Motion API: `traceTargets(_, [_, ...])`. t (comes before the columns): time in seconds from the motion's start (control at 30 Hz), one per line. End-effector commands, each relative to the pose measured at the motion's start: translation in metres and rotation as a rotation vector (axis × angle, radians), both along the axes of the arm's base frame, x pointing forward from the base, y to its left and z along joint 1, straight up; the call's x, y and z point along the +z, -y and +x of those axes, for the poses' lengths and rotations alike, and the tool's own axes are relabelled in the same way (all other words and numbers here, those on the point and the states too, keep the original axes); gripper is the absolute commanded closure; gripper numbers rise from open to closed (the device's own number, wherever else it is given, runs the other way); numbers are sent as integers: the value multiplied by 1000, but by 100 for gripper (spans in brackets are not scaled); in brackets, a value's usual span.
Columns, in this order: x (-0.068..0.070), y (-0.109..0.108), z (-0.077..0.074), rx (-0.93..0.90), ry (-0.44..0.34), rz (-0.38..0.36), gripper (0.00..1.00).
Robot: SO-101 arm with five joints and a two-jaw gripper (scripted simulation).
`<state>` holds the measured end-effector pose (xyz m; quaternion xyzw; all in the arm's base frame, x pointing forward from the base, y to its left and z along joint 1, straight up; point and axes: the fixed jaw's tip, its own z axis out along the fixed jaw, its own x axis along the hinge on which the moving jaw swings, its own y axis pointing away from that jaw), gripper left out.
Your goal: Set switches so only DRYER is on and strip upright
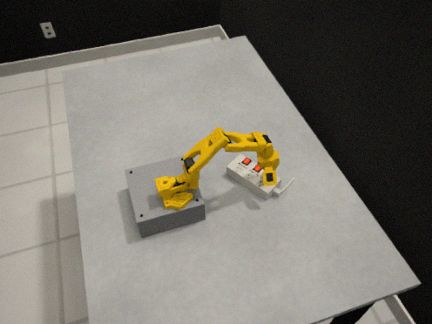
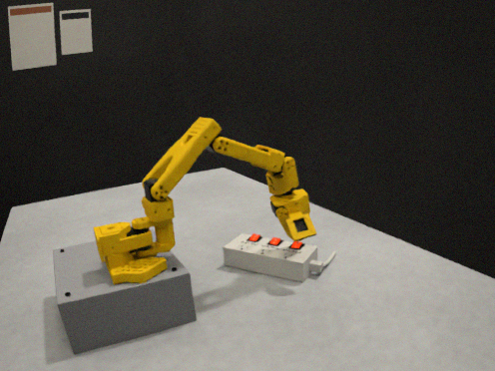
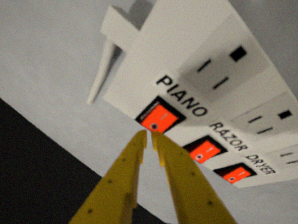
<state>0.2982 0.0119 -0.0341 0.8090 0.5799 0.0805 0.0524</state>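
Note:
The white power strip (image 2: 269, 256) lies face up on the grey table, also seen in the top view (image 1: 253, 174). In the wrist view its three rocker switches are labelled PIANO (image 3: 158, 117), RAZOR (image 3: 205, 149) and DRYER (image 3: 235, 173); all three glow red. My yellow gripper (image 3: 149, 135) is shut and empty, with its fingertips just over the near edge of the PIANO switch. In the exterior view the gripper (image 2: 299, 230) hangs right above the cable end of the strip.
A short white cable stub (image 2: 323, 262) sticks out of the strip's end towards the table's right edge. The arm's grey base block (image 2: 122, 299) stands to the left of the strip. The table edge drops off into the dark on the right.

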Motion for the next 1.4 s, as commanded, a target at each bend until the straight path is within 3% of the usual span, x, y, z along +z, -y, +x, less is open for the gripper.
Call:
traceTargets(0.0, [-5, 3, -3, -2, -11, -1, 100])
traceTargets(1.37, [-14, 3, -8, -2, -11, -1, 100])
